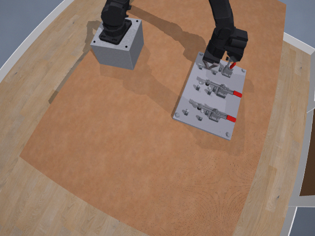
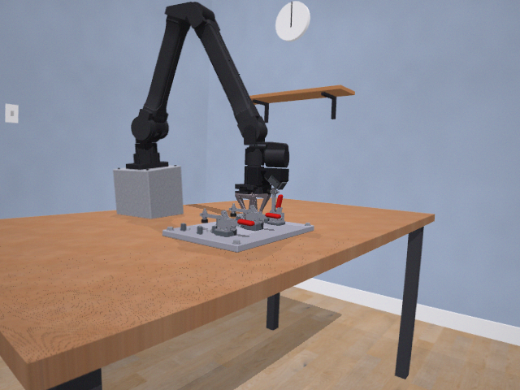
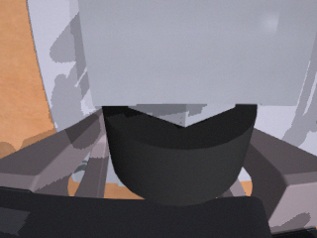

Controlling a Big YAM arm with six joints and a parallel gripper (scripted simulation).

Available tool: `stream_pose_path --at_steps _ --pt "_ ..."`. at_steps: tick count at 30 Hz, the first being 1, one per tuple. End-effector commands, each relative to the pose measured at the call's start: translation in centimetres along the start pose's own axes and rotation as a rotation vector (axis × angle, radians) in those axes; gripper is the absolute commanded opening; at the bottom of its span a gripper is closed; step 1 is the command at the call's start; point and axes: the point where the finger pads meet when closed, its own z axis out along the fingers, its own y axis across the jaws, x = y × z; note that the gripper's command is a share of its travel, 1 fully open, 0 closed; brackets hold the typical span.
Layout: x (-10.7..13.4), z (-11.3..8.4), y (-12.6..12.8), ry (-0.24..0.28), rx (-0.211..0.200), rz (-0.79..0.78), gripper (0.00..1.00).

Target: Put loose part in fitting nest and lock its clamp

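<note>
Orange-brown tabletop (image 1: 114, 132) (image 2: 138, 260), blue walls (image 2: 399, 138), pale wood floor (image 2: 470, 357)

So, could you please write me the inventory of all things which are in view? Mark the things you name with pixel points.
Brown wooden table (image 1: 114, 152) (image 2: 126, 268): one, middle
Flat grey metal fixture plate (image 1: 193, 101) (image 2: 277, 235) (image 3: 45, 30): one, on table
Grey metal toggle clamps (image 1: 214, 115) (image 2: 224, 227): three, on plate
Red handle grips (image 1: 231, 118) (image 2: 245, 222): three, on clamps
Small grey pads and blocks (image 1: 186, 111) (image 2: 183, 227): several, on plate
Round white clock (image 2: 300, 20): one, blue wall
Brown wooden shelf (image 2: 302, 93): one, same wall
White switch (image 2: 11, 113): one, left wall
Loose part: not identifiable
Grey base block (image 1: 114, 55) (image 2: 166, 192): one, under arm
Black arm (image 1: 222, 15) (image 2: 224, 67): one, reaching over plate
Claw (image 1: 209, 67) (image 2: 252, 211) (image 3: 159, 117): one, above plate, contents unclear
</note>
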Motion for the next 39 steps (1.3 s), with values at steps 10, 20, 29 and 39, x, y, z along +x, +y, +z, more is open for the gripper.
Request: stream_pose_path --at_steps 10,20,29,39 --pt "-1.66 -0.11 -0.43 -0.011 -0.002 0.007 0.00" --pt "-1.63 -0.13 -0.27 -0.011 -0.002 0.005 0.00" --pt "-1.63 -0.13 -0.27 -0.011 -0.002 0.004 0.00" --pt "-1.62 -0.13 -0.27 -0.011 -0.002 0.004 0.00"
